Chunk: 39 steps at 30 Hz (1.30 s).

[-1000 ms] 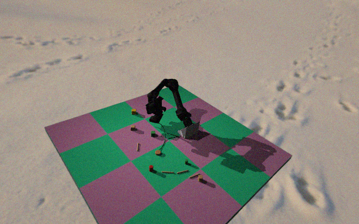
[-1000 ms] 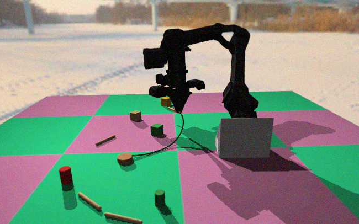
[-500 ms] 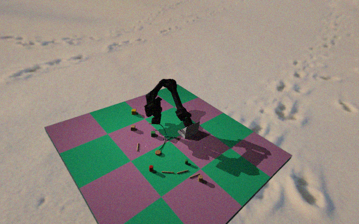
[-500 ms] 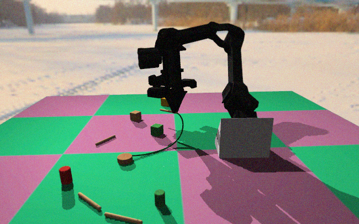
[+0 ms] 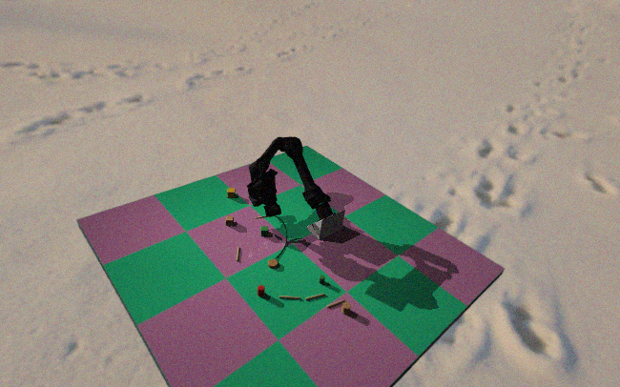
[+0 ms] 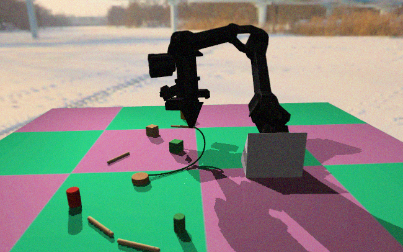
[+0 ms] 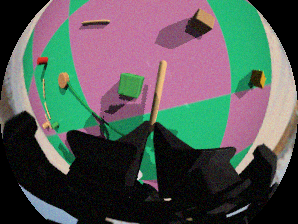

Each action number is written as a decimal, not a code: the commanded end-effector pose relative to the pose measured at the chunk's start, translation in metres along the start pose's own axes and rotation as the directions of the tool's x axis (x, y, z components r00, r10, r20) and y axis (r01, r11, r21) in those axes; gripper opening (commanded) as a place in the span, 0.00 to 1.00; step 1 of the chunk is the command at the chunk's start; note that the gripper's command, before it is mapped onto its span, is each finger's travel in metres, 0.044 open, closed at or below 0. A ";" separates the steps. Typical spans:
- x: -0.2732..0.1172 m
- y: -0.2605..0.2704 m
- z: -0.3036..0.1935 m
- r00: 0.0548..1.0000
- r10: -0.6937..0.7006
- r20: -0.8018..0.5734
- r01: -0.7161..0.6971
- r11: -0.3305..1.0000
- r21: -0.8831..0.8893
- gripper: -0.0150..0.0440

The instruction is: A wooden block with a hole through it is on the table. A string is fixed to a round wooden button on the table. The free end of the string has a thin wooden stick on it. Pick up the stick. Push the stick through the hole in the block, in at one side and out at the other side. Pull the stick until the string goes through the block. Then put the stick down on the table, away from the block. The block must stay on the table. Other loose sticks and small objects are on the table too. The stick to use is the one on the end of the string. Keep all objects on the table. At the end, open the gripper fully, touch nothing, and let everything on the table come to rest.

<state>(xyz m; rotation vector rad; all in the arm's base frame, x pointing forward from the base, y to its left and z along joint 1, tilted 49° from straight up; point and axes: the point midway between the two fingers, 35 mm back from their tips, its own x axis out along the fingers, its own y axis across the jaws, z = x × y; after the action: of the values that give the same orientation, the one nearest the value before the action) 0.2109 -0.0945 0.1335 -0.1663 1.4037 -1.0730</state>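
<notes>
Above the table (image 5: 173, 297) (image 6: 34, 150) (image 7: 150, 82), behind the green cube (image 5: 264, 231) (image 6: 176, 146) (image 7: 131, 85) in the exterior view, my gripper (image 5: 273, 213) (image 6: 191, 126) (image 7: 150, 124) is nearly closed, pinching the string's stick (image 5: 260, 217) (image 6: 178, 126) (image 7: 159, 90). The string (image 5: 286, 235) (image 6: 204, 142) (image 7: 85, 102) curves past the cube to the button (image 5: 273, 263) (image 6: 140, 178) (image 7: 63, 80), in front of it. The stick looks roughly level, as far as I can judge.

The top view looks steeply down from high and well back, taking in most of the checkered surface (image 5: 197, 316) (image 6: 34, 150) (image 7: 115, 45) and snow around it. The exterior view sits lower and nearer, facing across to snowy ground and reeds; both share the whole arm (image 5: 298, 158) (image 6: 216, 36). The wrist view looks down past the fingers (image 5: 273, 213) (image 6: 191, 126), closest of all.
</notes>
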 end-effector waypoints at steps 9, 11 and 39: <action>-0.002 0.013 0.007 1.000 0.010 -0.021 -0.015 0.961 -0.275 0.25; -0.002 0.015 0.008 1.000 0.012 -0.024 -0.019 0.948 -0.319 0.25; -0.004 0.048 0.019 0.997 0.024 -0.072 -0.073 0.551 -0.831 0.25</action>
<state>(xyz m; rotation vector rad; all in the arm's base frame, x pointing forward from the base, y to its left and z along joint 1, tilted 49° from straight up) 0.2490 -0.0766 0.1107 -0.7582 1.8459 -0.3294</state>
